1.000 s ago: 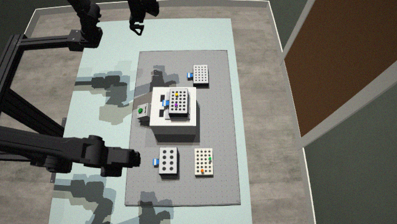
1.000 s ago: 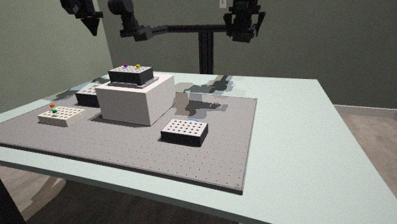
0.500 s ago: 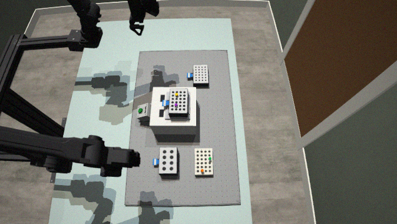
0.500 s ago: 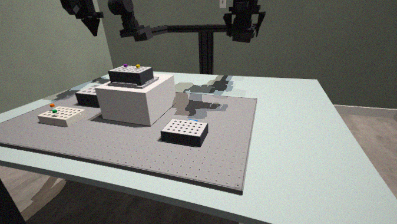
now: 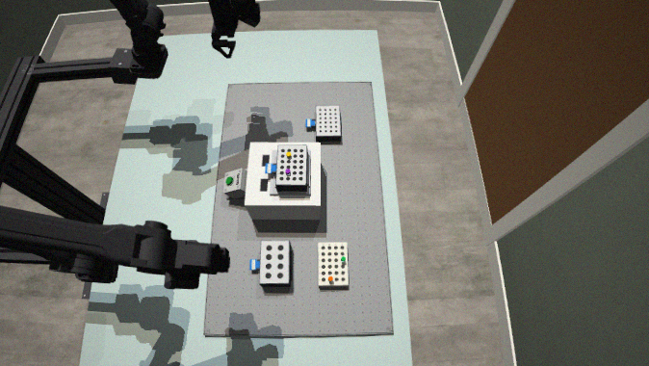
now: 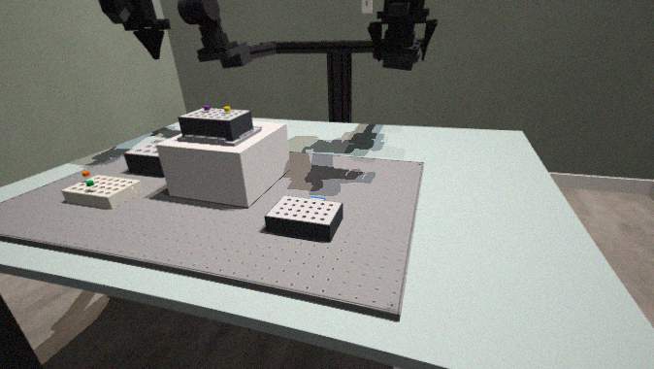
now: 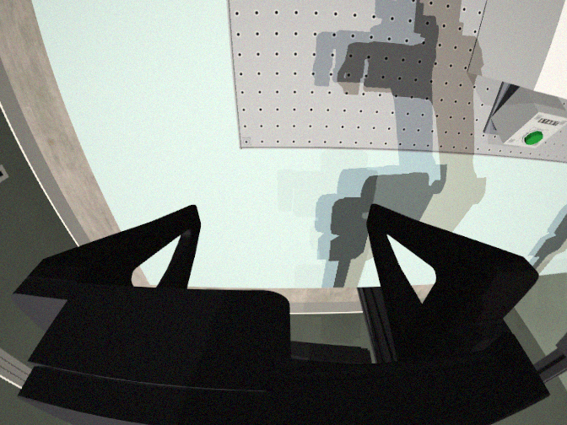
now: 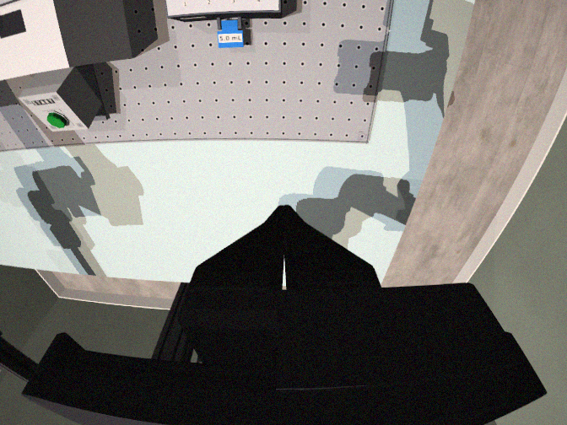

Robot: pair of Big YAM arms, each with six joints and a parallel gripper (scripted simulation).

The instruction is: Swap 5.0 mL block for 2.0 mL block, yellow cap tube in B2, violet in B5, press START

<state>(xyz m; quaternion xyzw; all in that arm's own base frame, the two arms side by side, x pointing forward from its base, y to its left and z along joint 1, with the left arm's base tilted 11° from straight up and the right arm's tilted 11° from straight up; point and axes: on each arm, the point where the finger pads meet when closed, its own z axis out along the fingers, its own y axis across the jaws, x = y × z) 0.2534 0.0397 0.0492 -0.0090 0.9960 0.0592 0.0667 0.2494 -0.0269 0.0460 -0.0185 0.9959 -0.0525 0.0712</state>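
set on the mixer (image 5: 257, 197) (image 6: 209, 172) (image 7: 553, 68) (image 8: 34, 43), with yellow cap (image 5: 289, 154) (image 6: 227, 109) and violet cap (image 5: 288, 171) (image 6: 207, 108) above the bores: a many-holed block (image 5: 292, 166) (image 6: 215, 125). near the mixer on the bench (image 5: 347, 58) (image 6: 485, 218) (image 7: 137, 114) (image 8: 206, 174), the 5.0 ml block (image 5: 275, 262) (image 6: 145, 159) (image 8: 224, 6). away from both blocks, left claw (image 5: 228, 50) (image 6: 400, 50) (image 7: 283, 214) spread, right claw (image 5: 223, 260) (image 6: 155, 55) (image 8: 284, 210) pressed together.

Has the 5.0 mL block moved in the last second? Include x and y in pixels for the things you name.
No. In the top view, the 5.0 mL block (image 5: 274, 262) (image 6: 145, 165) (image 8: 224, 6) stands in the same place on the bench beside the mixer (image 5: 257, 195) (image 6: 206, 170) (image 8: 39, 50), same gap, no visible turn.
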